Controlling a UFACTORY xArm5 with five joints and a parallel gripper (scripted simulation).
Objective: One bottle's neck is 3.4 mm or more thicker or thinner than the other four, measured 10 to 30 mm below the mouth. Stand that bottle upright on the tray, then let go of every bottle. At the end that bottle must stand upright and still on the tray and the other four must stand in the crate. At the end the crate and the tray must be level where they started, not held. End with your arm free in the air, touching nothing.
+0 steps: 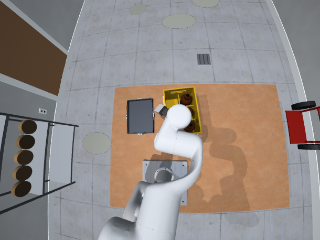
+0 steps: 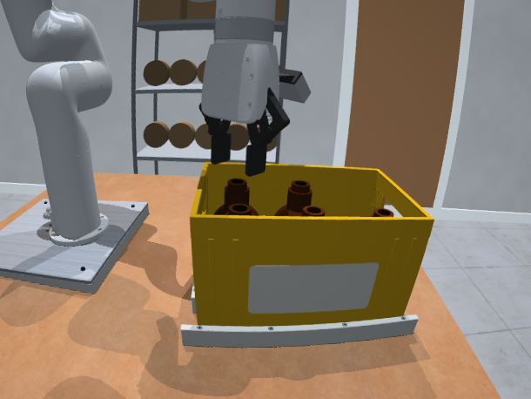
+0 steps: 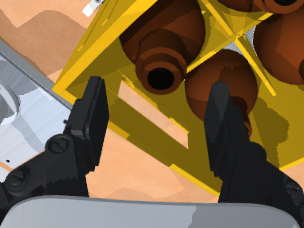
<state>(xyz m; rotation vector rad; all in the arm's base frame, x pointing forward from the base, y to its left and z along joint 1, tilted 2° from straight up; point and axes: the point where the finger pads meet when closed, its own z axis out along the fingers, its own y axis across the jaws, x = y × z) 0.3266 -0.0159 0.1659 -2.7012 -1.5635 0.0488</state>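
The yellow crate [image 1: 194, 91] [image 2: 305, 241] [image 3: 82, 62] stands level and holds all five brown bottles, mouths up. In the exterior view, two bottles are at the back, left [image 2: 237, 193] and middle [image 2: 299, 198]; the front-left [image 2: 239, 209], front-middle [image 2: 313, 212] and right [image 2: 383, 213] ones show only their tops. My gripper [image 2: 238, 158] [image 3: 157, 98] is open and empty, above the crate's left end. In the wrist view a bottle [image 3: 162, 57] lies below and ahead of the gap; another bottle [image 3: 220, 75] is partly behind the right finger. The dark tray [image 1: 140, 116] is level and bare. The arm hides the gripper in the top view.
The tray stands left of the crate in the top view. A low pale rail [image 2: 300, 334] runs along the crate's foot. Yellow dividers [image 3: 257, 67] split the crate. The robot's base plate [image 1: 183, 194] [image 2: 26, 261] is on the table top [image 1: 244, 110].
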